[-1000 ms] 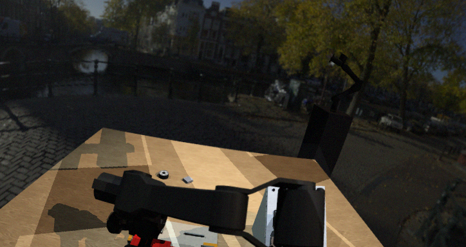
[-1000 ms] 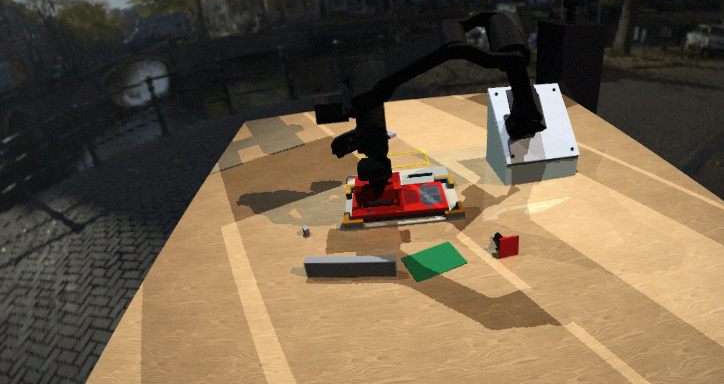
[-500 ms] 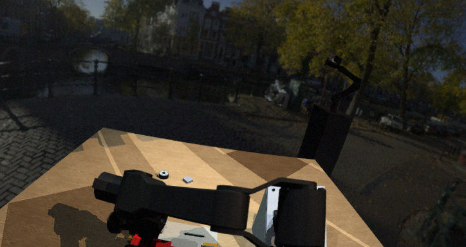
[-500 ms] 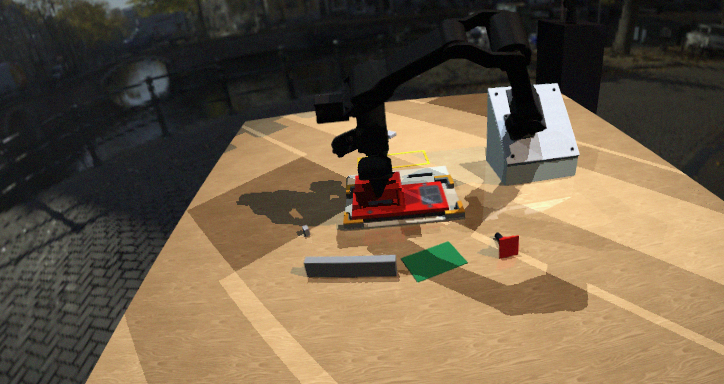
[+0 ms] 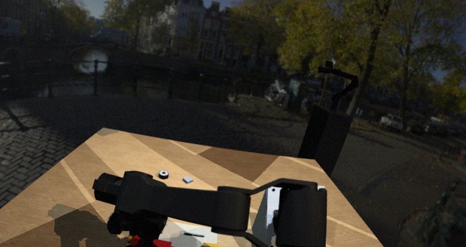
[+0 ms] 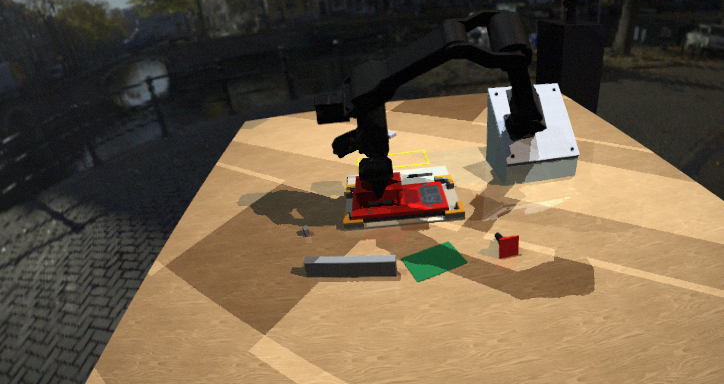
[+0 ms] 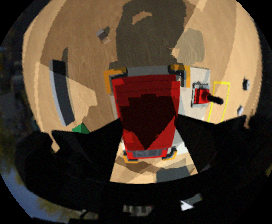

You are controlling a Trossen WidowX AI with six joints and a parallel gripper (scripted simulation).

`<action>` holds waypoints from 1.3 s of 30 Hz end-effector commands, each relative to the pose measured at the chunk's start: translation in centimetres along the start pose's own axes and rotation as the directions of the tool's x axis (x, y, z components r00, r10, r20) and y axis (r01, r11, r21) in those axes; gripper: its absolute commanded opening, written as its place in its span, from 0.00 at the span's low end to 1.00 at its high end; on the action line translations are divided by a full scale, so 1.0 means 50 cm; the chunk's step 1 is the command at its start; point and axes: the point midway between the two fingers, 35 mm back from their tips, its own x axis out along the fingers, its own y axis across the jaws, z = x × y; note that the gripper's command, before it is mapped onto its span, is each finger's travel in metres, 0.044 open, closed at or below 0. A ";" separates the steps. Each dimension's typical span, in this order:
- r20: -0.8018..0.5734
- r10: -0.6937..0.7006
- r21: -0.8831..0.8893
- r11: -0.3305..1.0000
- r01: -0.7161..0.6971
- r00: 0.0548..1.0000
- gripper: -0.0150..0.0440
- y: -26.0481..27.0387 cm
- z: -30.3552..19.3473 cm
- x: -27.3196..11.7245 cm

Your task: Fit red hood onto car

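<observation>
The red hood [image 6: 394, 179] [image 7: 147, 89] is between the fingers of my gripper [image 6: 379, 194] [image 7: 148, 117], which is shut on it. The hood is upright over the left part of the car in the exterior view, low at the deck. The red chassis [image 6: 412, 197], with a grey panel at its other end, sits in the jig [image 6: 353, 223] [image 7: 110, 75], which has orange corners. The pegs and the engine are hidden by the hood and fingers, so I cannot tell whether the hood is flat on the deck.
Near the jig lie a grey bar [image 6: 350, 266], a green sheet [image 6: 433, 261], a red plate [image 6: 508, 247] and a small grey piece [image 6: 305, 230]. A red part [image 7: 202, 95] with a black handle is beside the jig. A wheel [image 5: 163, 174] and a sloped white box [image 6: 552, 128] stand farther off.
</observation>
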 end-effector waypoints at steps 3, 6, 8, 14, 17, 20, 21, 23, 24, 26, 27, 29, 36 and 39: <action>0.000 0.002 0.001 1.000 -0.002 1.000 0.25 0.001 0.000 0.005; 0.000 0.002 0.001 1.000 -0.002 1.000 0.25 0.001 0.000 0.007; 0.000 0.002 0.001 1.000 -0.002 1.000 0.25 0.001 0.000 0.009; 0.000 0.002 0.001 1.000 -0.002 1.000 0.25 0.001 0.000 0.014; 0.000 0.002 0.001 1.000 -0.002 1.000 0.25 0.001 0.000 0.016; 0.000 0.002 0.001 1.000 -0.002 1.000 0.25 0.001 0.000 0.019; 0.000 0.002 0.001 1.000 -0.002 1.000 0.25 0.001 0.000 0.019; 0.000 0.002 0.001 1.000 -0.002 1.000 0.25 0.001 -0.001 0.021; 0.000 0.002 0.002 1.000 -0.002 1.000 0.25 0.001 -0.001 0.022; 0.000 0.002 0.002 1.000 -0.002 1.000 0.25 0.001 -0.001 0.023; 0.000 0.002 0.002 1.000 -0.002 1.000 0.25 0.001 -0.001 0.024; 0.000 0.002 0.002 1.000 -0.002 1.000 0.25 0.001 -0.001 0.026; 0.000 0.002 0.002 1.000 -0.002 1.000 0.25 0.000 -0.001 0.031; 0.000 0.001 0.001 1.000 -0.001 1.000 0.25 0.000 -0.001 0.030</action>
